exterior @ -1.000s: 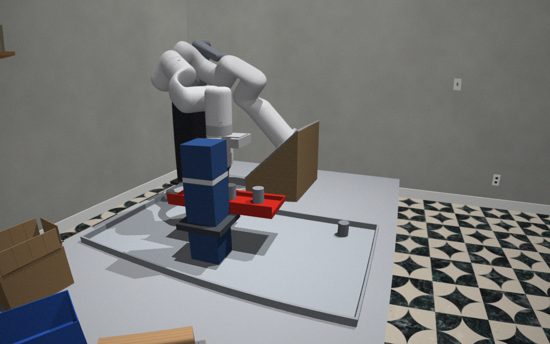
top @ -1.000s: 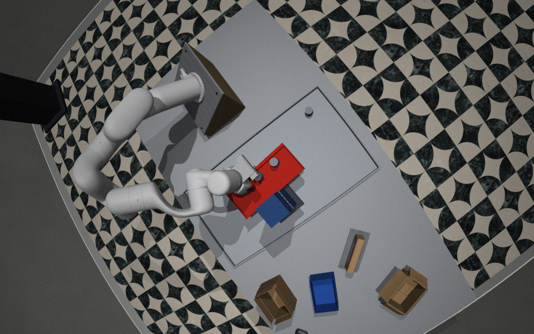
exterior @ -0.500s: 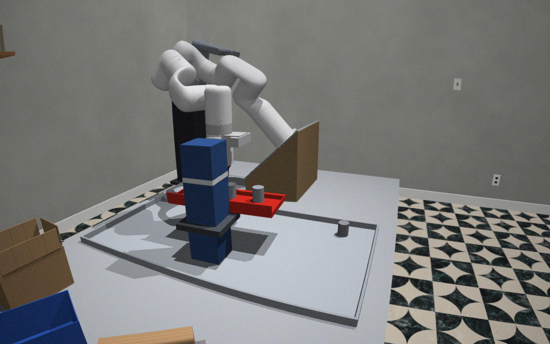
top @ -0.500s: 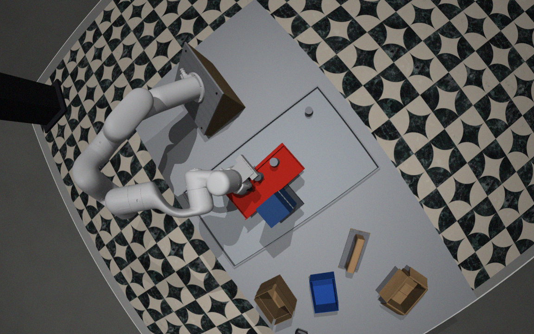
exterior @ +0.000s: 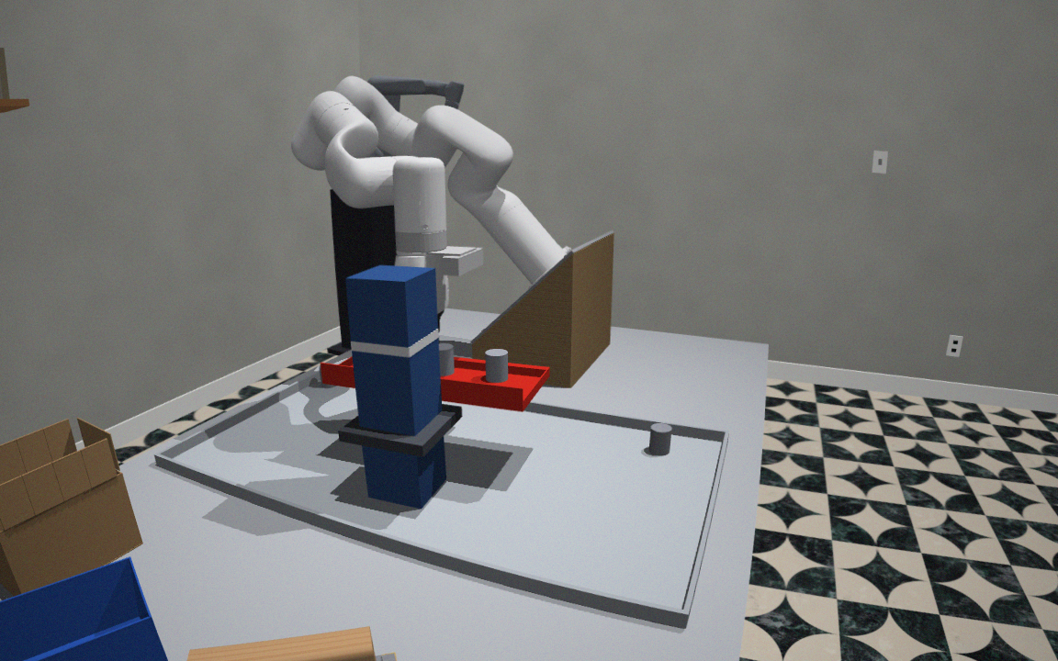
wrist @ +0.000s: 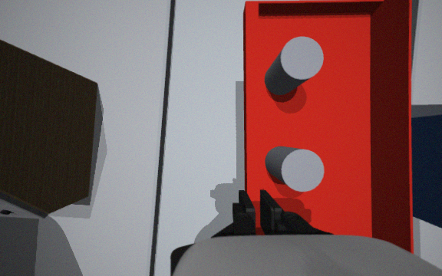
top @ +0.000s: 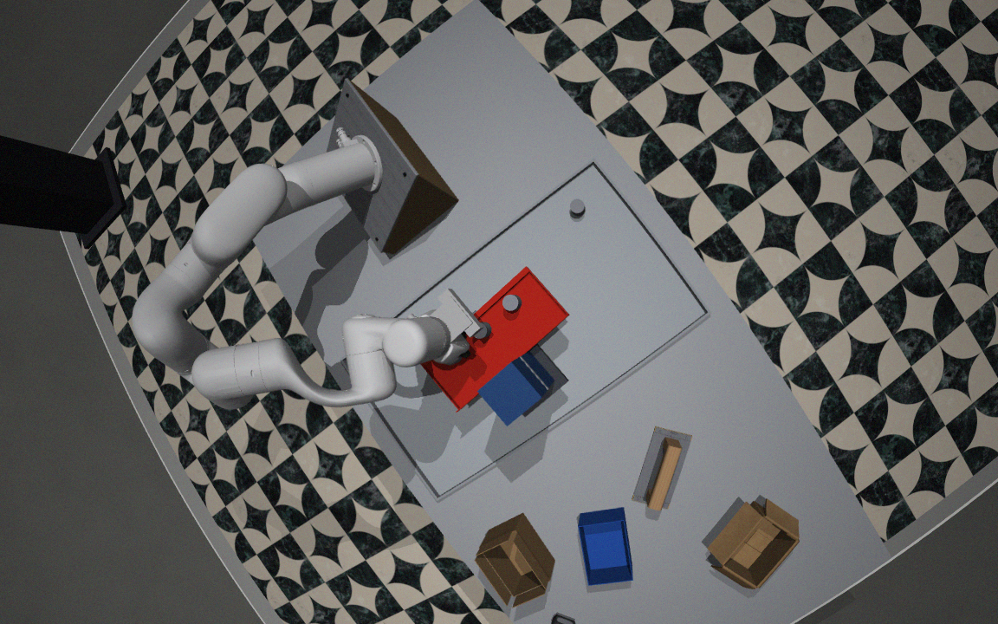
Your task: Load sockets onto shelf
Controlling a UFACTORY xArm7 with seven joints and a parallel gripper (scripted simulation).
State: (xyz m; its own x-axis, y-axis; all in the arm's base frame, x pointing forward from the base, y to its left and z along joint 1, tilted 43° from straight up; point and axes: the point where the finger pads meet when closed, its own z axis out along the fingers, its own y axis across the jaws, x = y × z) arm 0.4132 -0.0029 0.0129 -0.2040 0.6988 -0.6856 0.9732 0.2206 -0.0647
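The red shelf (top: 541, 318) (exterior: 508, 393) (wrist: 340, 126) hangs on the blue post (top: 514, 387) (exterior: 393, 369) (wrist: 440, 165), a little below the white band (exterior: 393, 346) and above a dark grey collar (exterior: 397, 437). Two grey sockets stand upright inside its rim: one (top: 511, 302) (exterior: 497, 364) (wrist: 301, 57) near the far end, one (top: 481, 331) (exterior: 444, 357) (wrist: 301, 170) close to my fingers. A third socket (top: 577, 207) (exterior: 660, 439) stands on the grey mat. My gripper (wrist: 252, 205) is shut on the shelf's outer long rim, by the nearer socket.
The mat's low raised border (exterior: 434, 558) (top: 642, 224) surrounds the post. The arm's wooden wedge base (top: 402, 178) (exterior: 557, 329) (wrist: 33, 123) stands behind. Two cardboard boxes (top: 514, 558) (top: 753, 541), a blue bin (top: 605, 545) and a wooden block (top: 663, 469) lie at the table's far end.
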